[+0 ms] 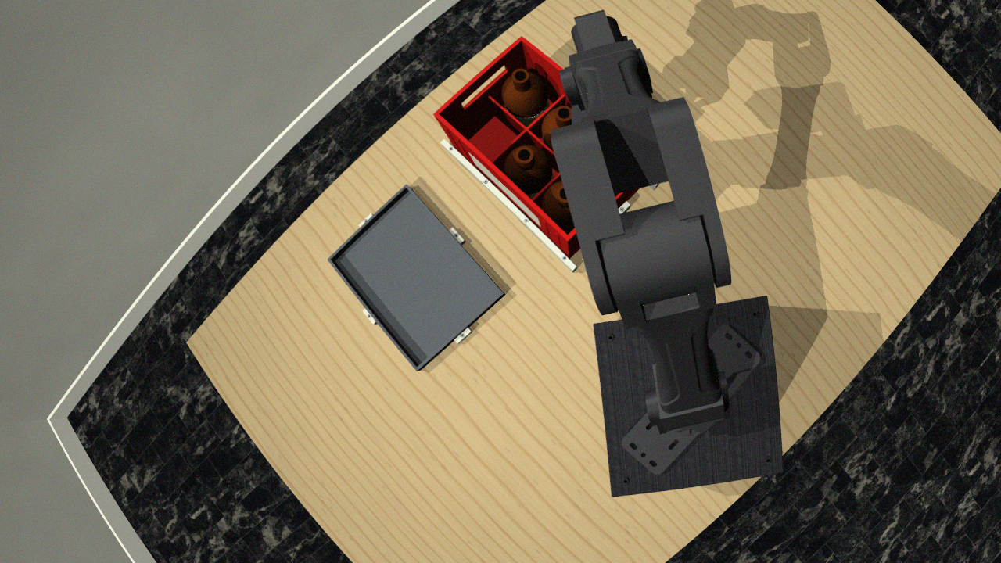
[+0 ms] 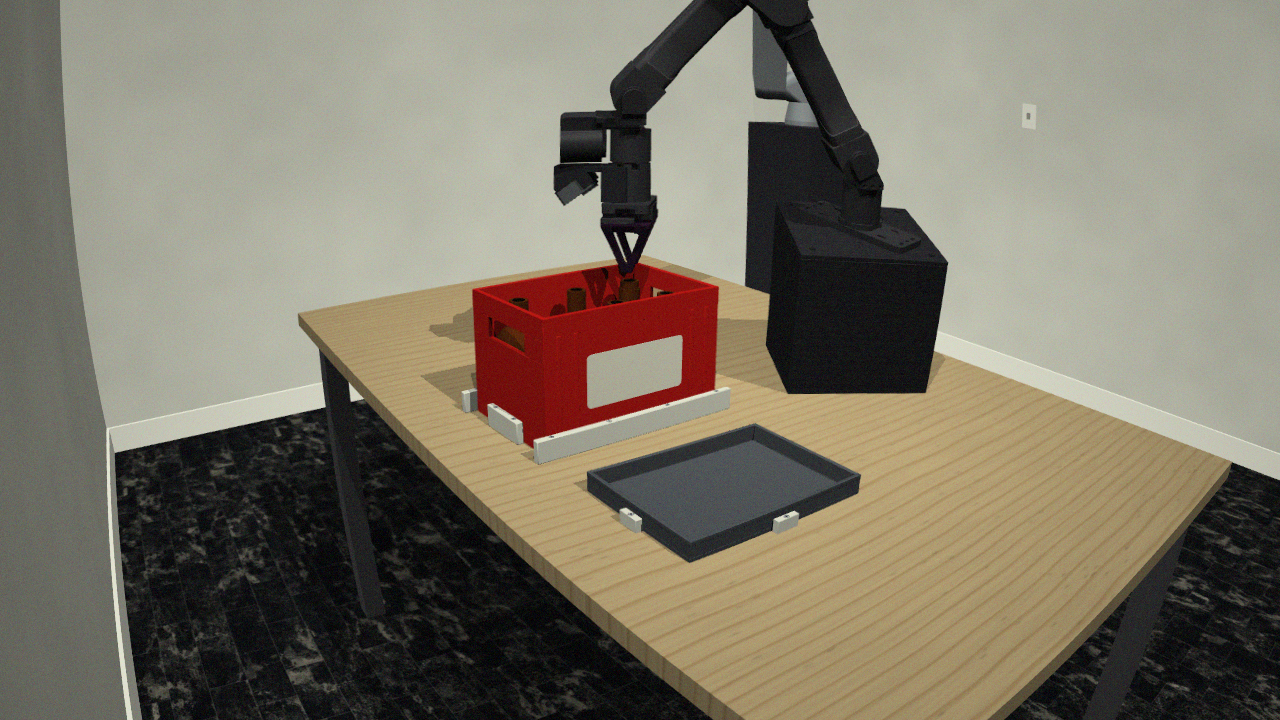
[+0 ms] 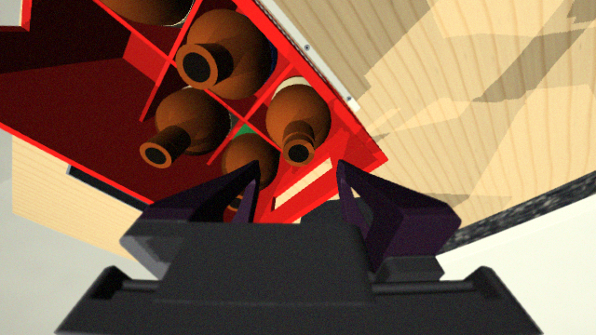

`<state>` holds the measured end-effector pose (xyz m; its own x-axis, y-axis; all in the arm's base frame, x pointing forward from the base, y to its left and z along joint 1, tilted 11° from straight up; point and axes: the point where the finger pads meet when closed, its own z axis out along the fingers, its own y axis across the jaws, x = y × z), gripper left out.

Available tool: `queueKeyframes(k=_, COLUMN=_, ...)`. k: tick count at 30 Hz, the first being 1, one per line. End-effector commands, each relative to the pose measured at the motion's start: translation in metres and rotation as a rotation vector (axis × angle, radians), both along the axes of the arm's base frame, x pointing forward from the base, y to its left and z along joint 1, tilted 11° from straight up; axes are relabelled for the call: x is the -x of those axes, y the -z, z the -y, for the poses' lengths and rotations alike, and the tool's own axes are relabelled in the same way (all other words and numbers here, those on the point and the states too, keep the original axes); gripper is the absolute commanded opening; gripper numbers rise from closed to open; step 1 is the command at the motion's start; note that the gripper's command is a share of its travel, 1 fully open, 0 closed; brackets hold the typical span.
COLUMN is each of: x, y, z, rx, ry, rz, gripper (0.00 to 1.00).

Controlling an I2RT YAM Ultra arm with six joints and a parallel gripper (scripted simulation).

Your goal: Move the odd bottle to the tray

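The red crate (image 1: 505,75) (image 2: 508,394) (image 3: 368,144) holds five brown bottles standing upright. Four show in the top view, among them a far-end bottle (image 1: 525,98) and a tray-side bottle (image 1: 528,170); the arm hides the fifth. In the wrist view a bottle with a white label (image 3: 298,112) has its mouth just ahead of the fingertip gap, and a green-labelled bottle (image 3: 251,158) is partly behind the left finger. My gripper (image 3: 298,167) (image 2: 629,271) points down over the crate, open and empty. The grey tray (image 1: 423,276) (image 2: 723,483) is empty. I cannot tell which neck differs.
One crate compartment (image 1: 498,137) is empty. A long white strip (image 1: 529,222) (image 2: 635,423) lies between crate and tray, and small white blocks (image 1: 461,335) (image 2: 785,521) sit against the tray. The arm's black base box (image 2: 859,322) stands beyond the crate.
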<state>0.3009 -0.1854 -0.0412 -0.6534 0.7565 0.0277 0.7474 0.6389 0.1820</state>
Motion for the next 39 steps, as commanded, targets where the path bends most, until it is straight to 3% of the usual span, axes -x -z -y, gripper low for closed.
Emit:
queueKeyframes(k=1, x=-0.005, y=-0.004, z=0.002, rx=0.012, ry=0.004, rz=0.019, gripper=0.61)
queueKeyframes(k=13, x=-0.004, y=-0.003, z=0.002, rx=0.012, ry=0.004, rz=0.018, gripper=0.61)
queueKeyframes(k=34, x=-0.001, y=0.017, z=-0.006, rx=-0.006, ry=-0.001, rz=-0.005, gripper=0.61)
queueKeyframes(k=39, x=-0.007, y=0.009, z=0.0, rx=0.017, ry=0.005, rz=0.025, gripper=0.61)
